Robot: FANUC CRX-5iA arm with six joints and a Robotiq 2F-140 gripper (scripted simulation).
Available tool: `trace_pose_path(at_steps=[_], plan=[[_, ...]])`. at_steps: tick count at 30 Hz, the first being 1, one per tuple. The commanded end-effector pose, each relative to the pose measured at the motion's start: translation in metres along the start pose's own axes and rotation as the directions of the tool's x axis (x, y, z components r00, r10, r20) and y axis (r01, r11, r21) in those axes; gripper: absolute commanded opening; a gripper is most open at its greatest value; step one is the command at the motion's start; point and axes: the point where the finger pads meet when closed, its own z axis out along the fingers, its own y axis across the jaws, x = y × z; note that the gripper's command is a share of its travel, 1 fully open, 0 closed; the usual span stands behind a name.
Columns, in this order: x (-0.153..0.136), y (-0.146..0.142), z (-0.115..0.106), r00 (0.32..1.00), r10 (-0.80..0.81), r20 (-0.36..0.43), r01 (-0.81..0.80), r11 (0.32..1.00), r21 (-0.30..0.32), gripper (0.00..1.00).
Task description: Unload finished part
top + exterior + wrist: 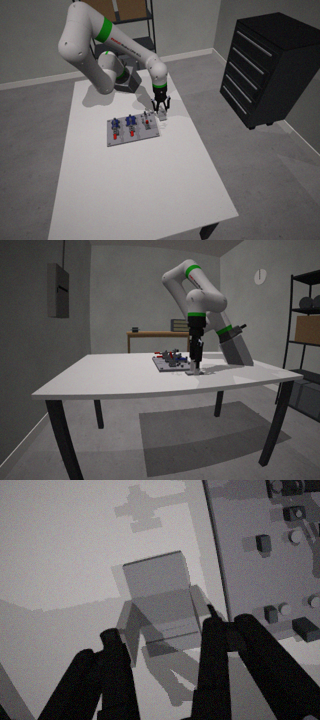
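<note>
The finished part (162, 118) (189, 373) (157, 577), a plain grey block, is level at the tabletop, just right of the fixture plate (121, 140) (164, 366) (240, 580) in the top view. Whether it touches the table is too small to tell. My gripper (162, 112) (195, 368) (164, 606) points down and is shut on it, one pad against each side. One blue blank (117, 121) sits in the left nest and another blue blank (128, 121) in the middle nest, under clamps with red handles laid forward. The right nest is empty; its clamp's red handle (147, 121) stands up.
The fixture plate's edge is close beside the right finger in the wrist view, with pins and small blocks on it. The robot's pedestal (127, 83) (236, 351) stands at the back of the table. The table's side edge (192, 122) runs past the gripper's outer side.
</note>
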Motion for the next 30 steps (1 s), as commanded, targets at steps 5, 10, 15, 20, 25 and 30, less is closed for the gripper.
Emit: trace_pose_path(at_steps=[5,10,15,20,25,30], plan=[[0.0001,-0.0002,-0.0001,1.0,0.0,0.0,0.0,1.0,0.0,0.0],[0.0001,-0.0002,-0.0001,1.0,0.0,0.0,0.0,1.0,0.0,0.0],[0.0001,-0.0002,-0.0001,1.0,0.0,0.0,0.0,1.0,0.0,0.0],[0.0001,-0.0002,-0.0001,1.0,0.0,0.0,0.0,1.0,0.0,0.0],[0.0001,-0.0002,-0.0001,1.0,0.0,0.0,0.0,1.0,0.0,0.47],[0.0,-0.0002,-0.0001,1.0,0.0,0.0,0.0,1.0,0.0,0.47]])
